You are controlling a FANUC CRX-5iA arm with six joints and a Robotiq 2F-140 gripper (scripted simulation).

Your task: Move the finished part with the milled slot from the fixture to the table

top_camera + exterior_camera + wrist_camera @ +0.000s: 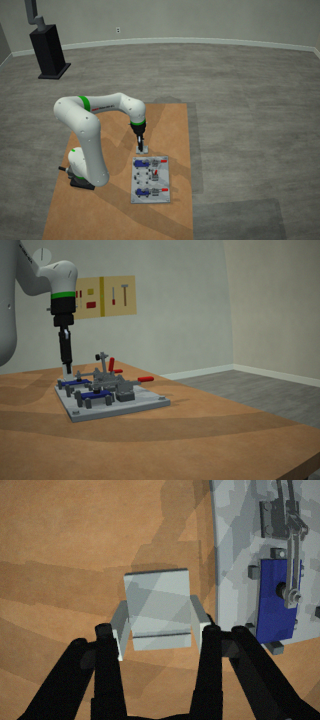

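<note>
A brown surface (77, 211) carries everything, with a grey floor (245, 103) around it. The white arm (85, 124) rises from its base at the left edge, bends over and points its black wrist straight down just beyond the far end of the grey plate (165, 196).

The plate lies flat on the surface and has three nests in a row. The far nest holds a blue block (140, 163), and its clamp (155, 162) lies flat across it with the red handle pointing sideways. The near nest holds a second blue block (141, 191) under its own flat clamp (155, 191). The middle nest shows only its small pegs, and the middle clamp (104, 364) stands upright with its red handle raised.

The tool (162, 640) pinches the pale grey part (159, 608) by its two side edges, one black finger on each. A slot line runs across the part close to the fingers. The part sits off the plate, just beside its far end. In the side view it stands low over the surface behind the plate; whether it touches the surface I cannot tell.
</note>
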